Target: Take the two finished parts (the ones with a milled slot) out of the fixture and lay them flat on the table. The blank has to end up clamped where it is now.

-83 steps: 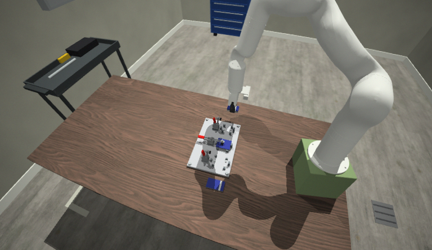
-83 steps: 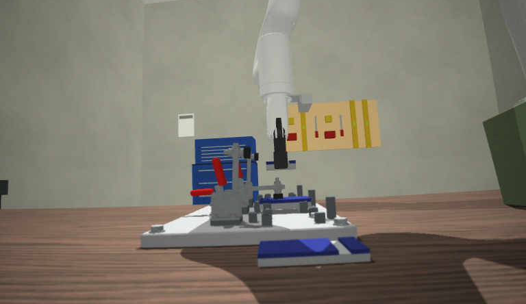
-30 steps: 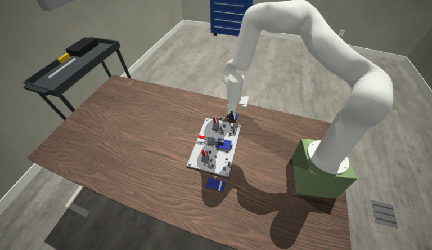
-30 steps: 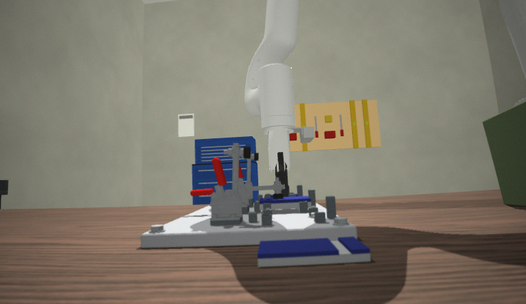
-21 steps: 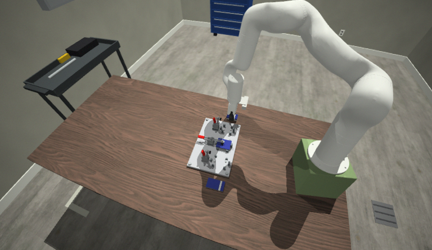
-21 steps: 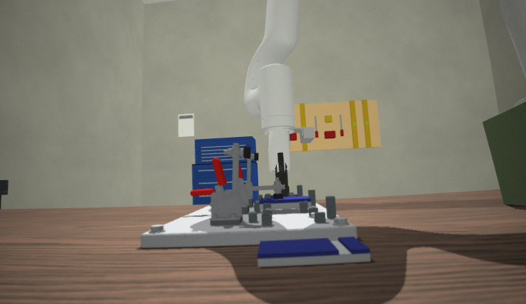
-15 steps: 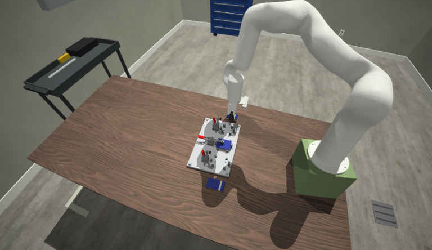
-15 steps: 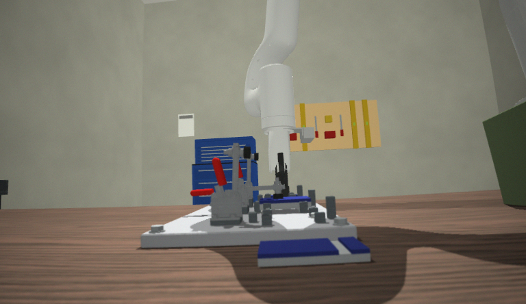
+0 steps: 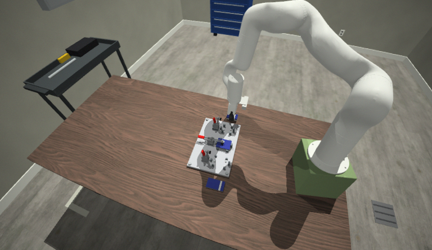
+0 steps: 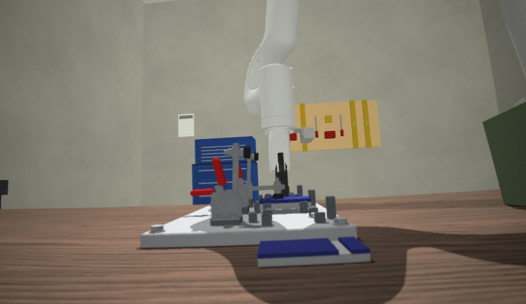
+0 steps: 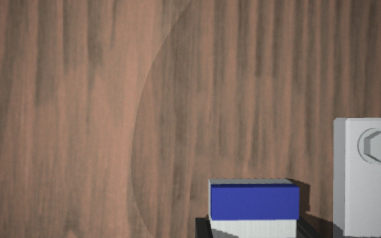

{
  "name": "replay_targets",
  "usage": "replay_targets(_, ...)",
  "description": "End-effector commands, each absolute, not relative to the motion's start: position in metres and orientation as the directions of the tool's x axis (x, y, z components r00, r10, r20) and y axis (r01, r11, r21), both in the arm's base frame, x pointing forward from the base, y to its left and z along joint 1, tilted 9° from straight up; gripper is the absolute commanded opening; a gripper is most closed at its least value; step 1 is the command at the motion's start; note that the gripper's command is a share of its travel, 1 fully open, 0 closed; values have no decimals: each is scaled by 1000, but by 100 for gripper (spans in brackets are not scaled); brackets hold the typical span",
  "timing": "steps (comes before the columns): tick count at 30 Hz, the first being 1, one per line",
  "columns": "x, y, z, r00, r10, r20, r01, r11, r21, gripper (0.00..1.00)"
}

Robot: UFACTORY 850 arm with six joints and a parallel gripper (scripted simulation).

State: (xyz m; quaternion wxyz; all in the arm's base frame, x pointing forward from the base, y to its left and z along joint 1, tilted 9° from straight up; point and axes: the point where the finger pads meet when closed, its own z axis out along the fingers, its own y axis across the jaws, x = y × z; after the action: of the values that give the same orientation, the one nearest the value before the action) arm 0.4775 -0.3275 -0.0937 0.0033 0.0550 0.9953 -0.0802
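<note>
My gripper is shut on a blue-topped part with a white underside and holds it low over the table, just past the far edge of the fixture plate. A slotted blue part lies flat on the table in front of the plate's near edge. Another blue part sits in the middle station, and its red clamp handle lies flat. The far red handle and the near red handle stand up, and their stations hold no part.
The arm's green base stands on the table right of the fixture. Grey pins and clamp bodies stick up from the plate. A dark side cart with a black box stands beyond the table's left corner. A blue drawer cabinet is at the back wall.
</note>
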Motion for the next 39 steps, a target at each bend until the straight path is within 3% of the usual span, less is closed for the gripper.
replay_targets(1,479,-328,-93,-994,109,-17,110,981,-160,0)
replay_targets(39,479,-329,-100,-994,109,-17,110,981,-160,0)
